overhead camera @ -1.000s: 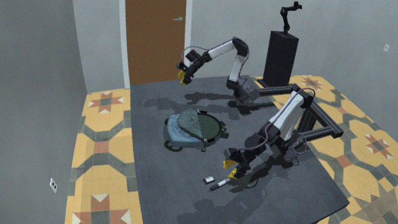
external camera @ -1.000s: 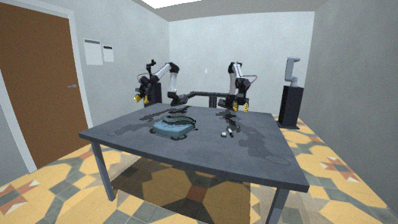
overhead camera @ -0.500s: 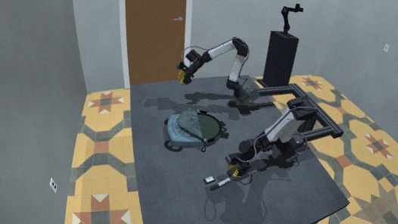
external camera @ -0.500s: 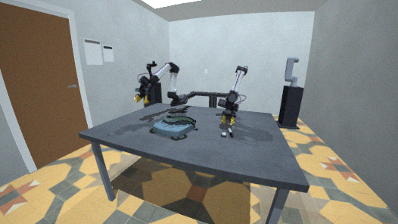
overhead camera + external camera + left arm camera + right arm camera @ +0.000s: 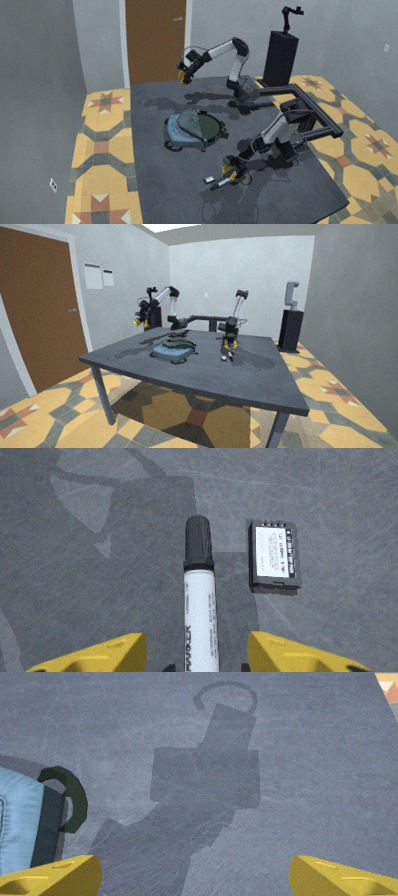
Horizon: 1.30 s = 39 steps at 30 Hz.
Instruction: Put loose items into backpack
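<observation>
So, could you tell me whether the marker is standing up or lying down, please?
Lying down: the marker stretches lengthwise along the table, its black cap pointing away from the left claw.

Beyond the jaws nearer the door, the brown door [image 5: 156, 42] [image 5: 39, 305] stood shut, with a silver handle [image 5: 178, 19] [image 5: 73, 310]. Two papers [image 5: 93, 277] hung on the wall above those same jaws. Well apart from both pairs of jaws, a dark pedestal [image 5: 281, 58] [image 5: 290, 330] carried a small arm-like device [image 5: 286, 20] [image 5: 290, 294].
</observation>
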### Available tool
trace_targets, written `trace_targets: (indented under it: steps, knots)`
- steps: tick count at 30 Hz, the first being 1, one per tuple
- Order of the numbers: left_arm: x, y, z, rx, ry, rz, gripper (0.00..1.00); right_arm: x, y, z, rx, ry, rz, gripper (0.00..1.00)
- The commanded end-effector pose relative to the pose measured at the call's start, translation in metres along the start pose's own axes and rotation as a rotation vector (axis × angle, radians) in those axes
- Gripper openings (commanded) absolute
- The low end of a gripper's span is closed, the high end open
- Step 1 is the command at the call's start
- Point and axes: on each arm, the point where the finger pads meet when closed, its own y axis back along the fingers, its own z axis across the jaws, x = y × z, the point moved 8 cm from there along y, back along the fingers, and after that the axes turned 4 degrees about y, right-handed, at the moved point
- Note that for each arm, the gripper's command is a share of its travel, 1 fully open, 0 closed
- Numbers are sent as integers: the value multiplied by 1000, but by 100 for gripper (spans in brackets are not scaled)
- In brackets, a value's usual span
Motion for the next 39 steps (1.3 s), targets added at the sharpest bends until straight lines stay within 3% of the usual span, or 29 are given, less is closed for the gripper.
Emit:
trace_targets:
  steps: [1, 21, 39]
  knots:
    - [-5, 0, -2, -5, 10, -44, 50, -4, 2, 0, 2, 5, -16, 90]
    - [35, -38, 0, -3, 11, -51, 50, -4, 2, 0, 2, 5, -16, 90]
    - [41, -33, -3, -6, 12, -43, 50, -4, 2, 0, 2, 5, -16, 90]
